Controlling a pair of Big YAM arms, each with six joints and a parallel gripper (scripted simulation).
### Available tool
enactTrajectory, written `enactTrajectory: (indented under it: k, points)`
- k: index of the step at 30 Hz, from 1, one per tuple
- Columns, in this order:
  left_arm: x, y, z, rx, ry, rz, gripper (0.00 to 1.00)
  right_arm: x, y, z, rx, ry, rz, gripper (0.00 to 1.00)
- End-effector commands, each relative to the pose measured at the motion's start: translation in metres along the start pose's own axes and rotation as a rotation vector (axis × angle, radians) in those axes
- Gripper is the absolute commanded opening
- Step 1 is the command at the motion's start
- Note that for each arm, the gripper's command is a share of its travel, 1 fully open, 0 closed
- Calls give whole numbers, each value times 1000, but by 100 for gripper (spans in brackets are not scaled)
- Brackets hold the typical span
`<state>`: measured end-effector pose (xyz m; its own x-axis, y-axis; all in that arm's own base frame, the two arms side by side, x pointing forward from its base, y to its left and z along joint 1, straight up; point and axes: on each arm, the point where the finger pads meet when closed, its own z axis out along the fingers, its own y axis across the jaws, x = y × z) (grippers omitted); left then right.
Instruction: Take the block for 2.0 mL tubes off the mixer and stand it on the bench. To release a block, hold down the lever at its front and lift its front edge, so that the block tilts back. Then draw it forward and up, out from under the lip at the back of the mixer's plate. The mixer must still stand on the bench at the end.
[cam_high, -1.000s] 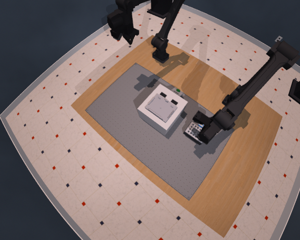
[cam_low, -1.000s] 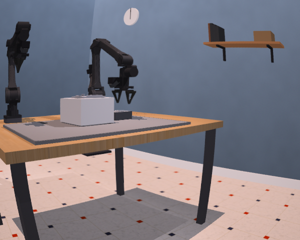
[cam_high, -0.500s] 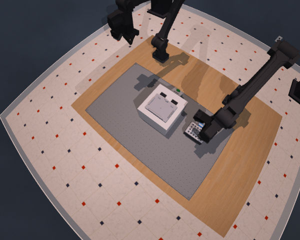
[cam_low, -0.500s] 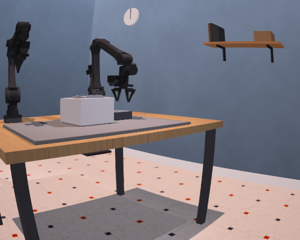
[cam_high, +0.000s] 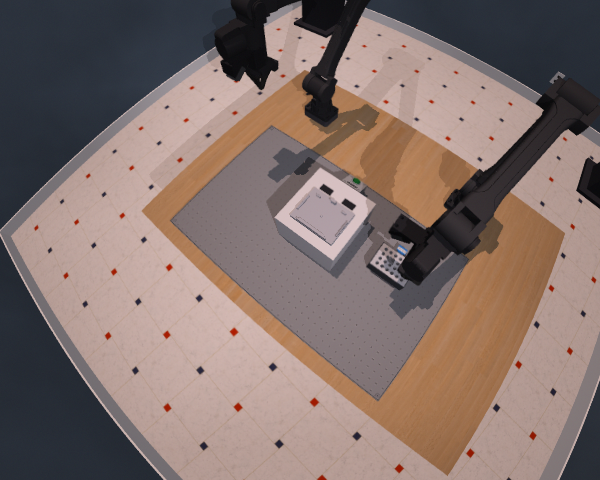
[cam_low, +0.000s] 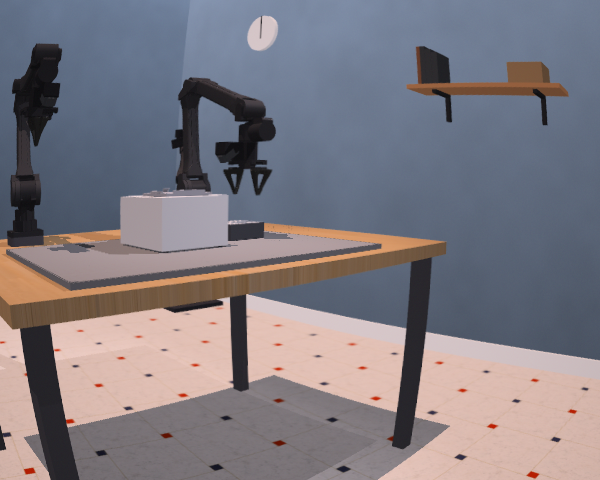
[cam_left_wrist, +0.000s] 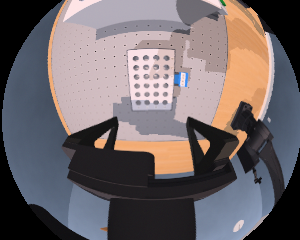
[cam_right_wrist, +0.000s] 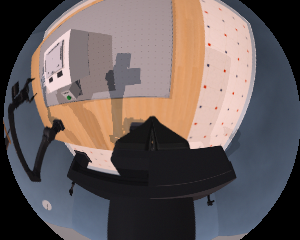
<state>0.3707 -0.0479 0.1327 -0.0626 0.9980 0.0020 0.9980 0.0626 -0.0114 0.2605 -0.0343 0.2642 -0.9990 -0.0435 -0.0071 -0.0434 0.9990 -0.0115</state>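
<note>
The block for 2.0 mL tubes (cam_high: 388, 260) (cam_low: 245, 230) (cam_left_wrist: 151, 80) stands on the grey mat (cam_high: 300, 300) (cam_low: 200, 260) (cam_left_wrist: 90, 75) (cam_right_wrist: 145, 40), near the mixer (cam_high: 305, 240) (cam_low: 175, 220) (cam_right_wrist: 80, 55) and apart from it. Its pale upper face carries rows of round holes; whether any holds a tube cannot be made out. A small blue-and-white label sticks out from one edge. The block is a low box, pale on top and dark-sided in the exterior view.

The mixer is a white, sharp-cornered box, upright on the mat, its raised plate (cam_high: 322, 215) (cam_right_wrist: 54, 59) bearing no block. The mat is dotted with fine holes and lies on a wood-grained table (cam_high: 490, 320) (cam_low: 225, 285) (cam_left_wrist: 245, 65) (cam_right_wrist: 187, 60).

The left gripper (cam_high: 410, 250) (cam_low: 247, 192) (cam_left_wrist: 152, 120) hangs above the block, jaws wide apart with nothing between them. The right gripper (cam_high: 260, 86) (cam_low: 36, 144) (cam_right_wrist: 152, 118) is well away from it, jaws together and empty.

The left wrist view shows the hole grid whole, partly covered by the arm from the top; the exterior view shows the gap between fingertips and block. The top and right wrist views show a green button (cam_high: 356, 181) (cam_right_wrist: 69, 97) on the mixer, which the exterior view hides.
</note>
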Motion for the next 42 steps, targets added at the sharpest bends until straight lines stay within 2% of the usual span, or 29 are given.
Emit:
enactTrajectory:
  k: [1, 12, 20, 29, 34, 42]
  points:
    - [-7, 7, -15, -9, -3, 23, 100, -4, 1, -1, 1, -13, -11, 0]
    - [-8, 10, -46, -38, -8, 24, 100, -5, 1, -1, 1, -14, -10, 0]
    - [-8, 11, -46, -13, -3, 24, 100, -5, 1, -2, 1, -15, -10, 0]
    - [-8, 9, -71, -39, -8, 24, 100, -5, 1, -2, 1, -15, -10, 0]
    - [-9, 9, -67, -22, -4, 24, 100, -5, 1, -2, 1, -15, -10, 0]
    - [-9, 10, -84, -24, -5, 24, 100, -5, 1, -2, 1, -16, -10, 0]
